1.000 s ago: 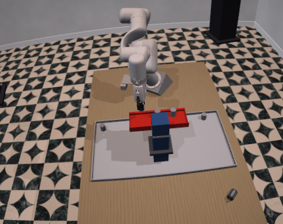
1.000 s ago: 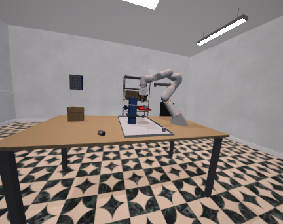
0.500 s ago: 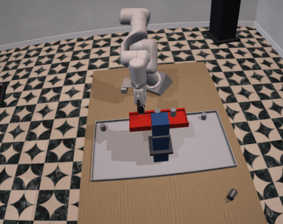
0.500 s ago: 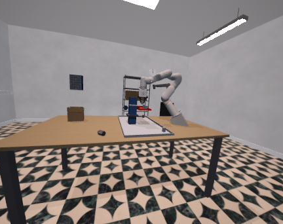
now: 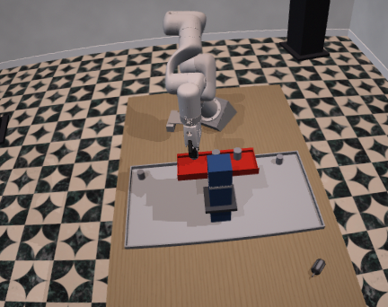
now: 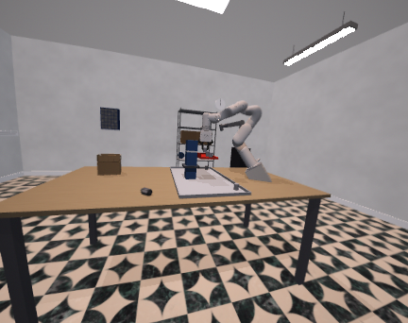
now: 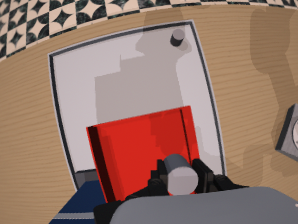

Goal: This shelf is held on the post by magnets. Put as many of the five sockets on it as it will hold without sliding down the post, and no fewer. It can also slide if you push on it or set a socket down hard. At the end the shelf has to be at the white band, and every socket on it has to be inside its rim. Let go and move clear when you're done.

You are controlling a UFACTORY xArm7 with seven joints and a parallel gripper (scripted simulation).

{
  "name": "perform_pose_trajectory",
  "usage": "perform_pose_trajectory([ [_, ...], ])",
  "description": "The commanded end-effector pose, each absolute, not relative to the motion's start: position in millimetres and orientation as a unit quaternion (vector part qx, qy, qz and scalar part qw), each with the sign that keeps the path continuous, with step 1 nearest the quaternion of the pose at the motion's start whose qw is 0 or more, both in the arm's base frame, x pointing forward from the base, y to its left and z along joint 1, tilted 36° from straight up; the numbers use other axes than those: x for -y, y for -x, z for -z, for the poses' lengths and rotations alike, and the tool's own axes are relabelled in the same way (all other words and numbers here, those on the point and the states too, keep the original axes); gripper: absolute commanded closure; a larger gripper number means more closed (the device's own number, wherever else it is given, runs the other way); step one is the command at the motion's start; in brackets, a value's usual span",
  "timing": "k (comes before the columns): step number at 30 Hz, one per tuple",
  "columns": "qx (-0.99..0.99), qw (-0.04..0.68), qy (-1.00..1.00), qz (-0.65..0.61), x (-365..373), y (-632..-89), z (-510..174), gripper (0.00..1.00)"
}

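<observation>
The red shelf [image 5: 193, 170] [image 6: 209, 158] [image 7: 136, 152] sits on the blue post [image 5: 219, 172] [image 6: 191, 165], above the grey tray [image 5: 268, 211] [image 6: 211, 188] [image 7: 127, 72]. My gripper [image 5: 193, 153] [image 6: 206, 144] [image 7: 177, 171] is shut on a grey socket [image 7: 180, 180] and holds it upright just above the shelf's left half. One socket [image 5: 236, 153] stands on the shelf's right half. Another grey cylinder [image 5: 216, 153] shows just behind the post's top. Loose sockets stand on the tray at the left [image 5: 141, 174] [image 7: 177, 38] and at the right [image 5: 279, 159].
One socket [image 5: 318, 266] [image 6: 145, 191] lies on its side on the wooden table [image 5: 214, 278], outside the tray near the front right. A grey collar [image 5: 220, 199] rings the post low down. A cardboard box [image 6: 109, 163] stands at the table's far end.
</observation>
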State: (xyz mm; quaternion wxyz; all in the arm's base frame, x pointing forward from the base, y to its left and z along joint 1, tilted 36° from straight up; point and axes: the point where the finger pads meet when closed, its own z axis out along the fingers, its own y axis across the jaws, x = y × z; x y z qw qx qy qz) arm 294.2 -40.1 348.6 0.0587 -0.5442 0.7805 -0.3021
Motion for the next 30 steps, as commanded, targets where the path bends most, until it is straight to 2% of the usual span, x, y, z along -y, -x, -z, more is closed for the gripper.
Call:
perform_pose_trajectory([
  [1, -0.78, 0.06, 0.544, 0.303, 39.7, -294.8, -349.9, 1.0],
  [30, -0.78, 0.06, 0.544, 0.303, 42.0, -297.2, -345.3, 1.0],
])
